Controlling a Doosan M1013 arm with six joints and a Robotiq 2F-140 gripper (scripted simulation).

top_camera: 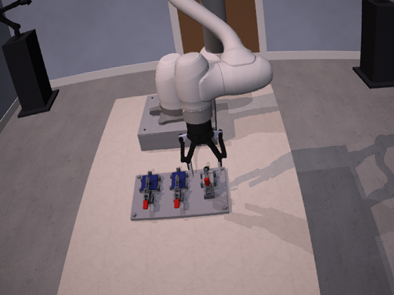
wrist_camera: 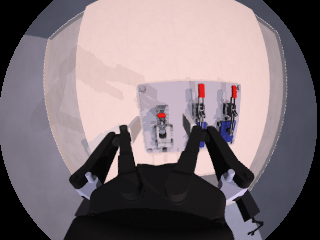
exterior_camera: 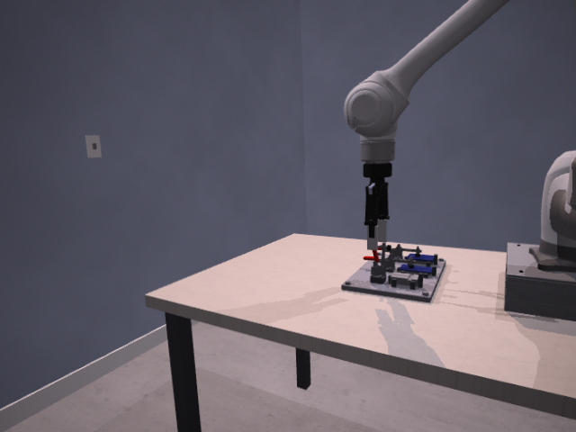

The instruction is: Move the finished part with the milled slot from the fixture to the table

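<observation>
1. Pale table [top_camera: 129, 262] is carrying the fixture [top_camera: 138, 214] near the arm's base.
2. Gripper [top_camera: 205, 166] is hovering, jaws released and holding nothing, over the finished part [top_camera: 207, 177], which is sitting in its nest.
3. Its clamp handle [top_camera: 207, 181] is standing raised; next, I judge, comes descending and grasping without disturbing the blanks [top_camera: 148, 182].

the arm [top_camera: 218, 70] points straight down, its gripper [top_camera: 206, 169] half spread and holding nothing.
</observation>
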